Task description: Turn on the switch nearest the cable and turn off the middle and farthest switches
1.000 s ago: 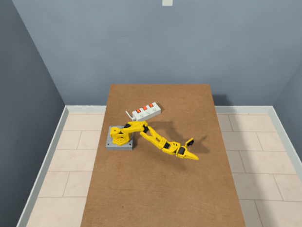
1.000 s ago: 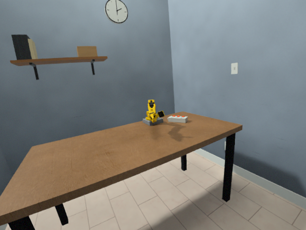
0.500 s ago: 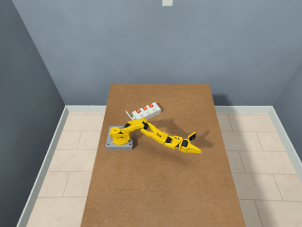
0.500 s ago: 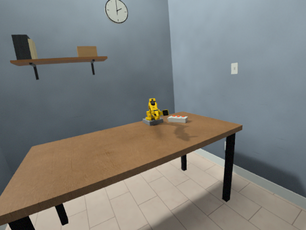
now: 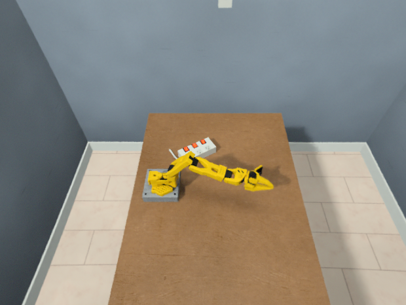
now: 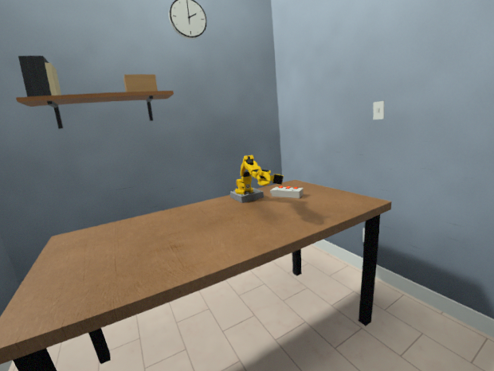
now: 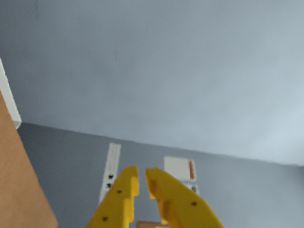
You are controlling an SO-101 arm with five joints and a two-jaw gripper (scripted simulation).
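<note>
The white power strip (image 5: 205,150) (image 6: 286,193) lies right way up at the back of the table, just behind the arm's base. Its three switches (image 5: 194,144) (image 6: 286,187) face up and all glow orange-red. The cable stub (image 5: 171,153) leaves its left end. My gripper (image 5: 269,186) (image 7: 140,172) is shut with nothing between its fingers. It hangs a little above the table, stretched out to the right, well in front of and to the right of the strip. The wrist view shows only the fingers and a wall, not the strip.
The arm's grey base plate (image 5: 154,196) (image 6: 246,196) sits at the table's left edge. The brown table (image 5: 213,245) (image 6: 159,247) reaches far toward the front. A wall shelf (image 6: 96,96) and a clock (image 6: 188,17) hang well away from the arm.
</note>
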